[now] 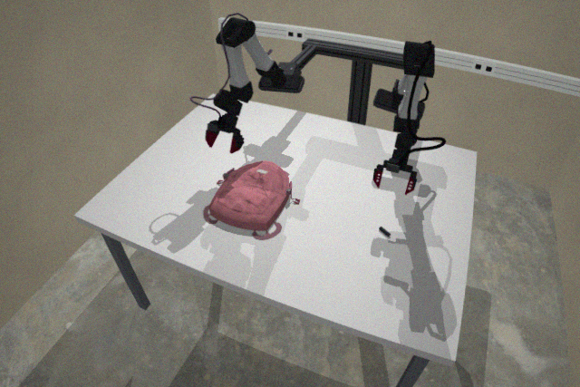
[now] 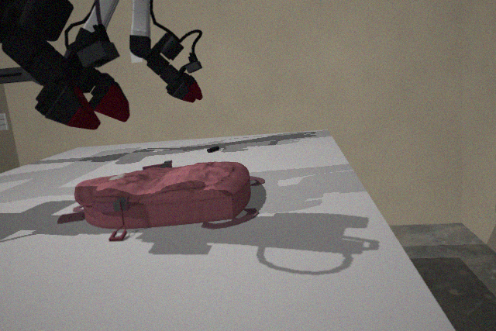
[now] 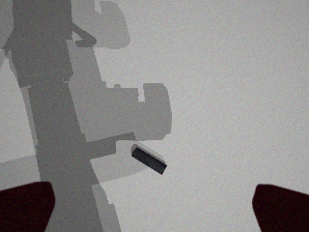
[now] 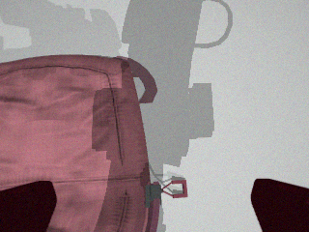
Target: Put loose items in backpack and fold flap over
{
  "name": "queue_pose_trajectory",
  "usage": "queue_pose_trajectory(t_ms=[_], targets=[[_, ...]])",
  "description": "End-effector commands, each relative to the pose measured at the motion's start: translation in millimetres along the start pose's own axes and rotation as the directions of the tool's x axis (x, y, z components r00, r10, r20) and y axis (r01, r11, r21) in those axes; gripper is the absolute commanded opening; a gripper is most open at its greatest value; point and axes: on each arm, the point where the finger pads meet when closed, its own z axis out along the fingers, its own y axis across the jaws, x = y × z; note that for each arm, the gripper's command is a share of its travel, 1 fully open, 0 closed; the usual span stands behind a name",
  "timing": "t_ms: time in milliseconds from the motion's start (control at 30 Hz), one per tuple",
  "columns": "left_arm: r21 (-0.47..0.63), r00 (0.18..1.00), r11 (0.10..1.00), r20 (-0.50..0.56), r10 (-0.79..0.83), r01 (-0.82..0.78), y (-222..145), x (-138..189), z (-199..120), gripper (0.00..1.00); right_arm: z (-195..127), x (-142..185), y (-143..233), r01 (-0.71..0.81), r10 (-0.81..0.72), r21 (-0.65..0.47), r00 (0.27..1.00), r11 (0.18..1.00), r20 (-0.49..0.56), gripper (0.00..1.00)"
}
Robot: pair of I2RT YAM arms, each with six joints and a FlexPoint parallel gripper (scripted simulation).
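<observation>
Fetch the small, black, stick-shaped item [image 1: 384, 231] [image 2: 213, 149] [image 3: 149, 160]
Top: it's well apart from the pink fabric backpack [image 1: 253, 195] [image 2: 168, 203] [image 4: 63, 121]. Left wrist: my wide left claw [image 1: 393, 189] [image 2: 194, 99] [image 3: 154, 191] should turn, pinching its long sides. Right wrist: my right claw [image 1: 221, 149] [image 2: 111, 124] [image 4: 153, 188] gapes.

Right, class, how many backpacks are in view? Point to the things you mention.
1: the pink backpack [image 1: 255, 193] [image 2: 168, 199] [image 4: 63, 130] lies on the white table [image 1: 327, 251] [image 2: 200, 291] [image 3: 251, 97] [image 4: 261, 97], below the right gripper [image 1: 223, 142] [image 2: 98, 118] [image 4: 153, 188]. No other shows.

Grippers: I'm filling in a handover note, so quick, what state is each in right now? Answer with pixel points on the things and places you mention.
Left gripper [image 1: 393, 188] [image 2: 194, 100] [image 3: 154, 205]: open, holding nothing.
Right gripper [image 1: 222, 149] [image 2: 111, 124] [image 4: 154, 203]: open, holding nothing.
</observation>
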Motion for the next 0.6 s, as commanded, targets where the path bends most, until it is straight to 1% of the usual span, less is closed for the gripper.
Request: queue_pose_trajectory(t_ms=[0, 533, 567], targets=[[0.002, 1.0, 1.0, 0.019, 0.002, -0.002, -0.7, -6.7, 0.0, 1.0, -0.1, -4.8, 0.3, 0.004, -0.004, -0.001, 1.0, 1.0, 0.013, 1.0], [0.002, 1.0, 1.0, 0.019, 0.002, -0.002, -0.7, -6.7, 0.0, 1.0, -0.1, -4.8, 0.3, 0.004, -0.004, -0.001, 1.0, 1.0, 0.013, 1.0], [0.002, 1.0, 1.0, 0.019, 0.002, -0.002, -0.7, -6.7, 0.0, 0.9, -0.1, -4.8, 0.3, 0.004, -0.004, -0.001, 1.0, 1.0, 0.013, 0.9]])
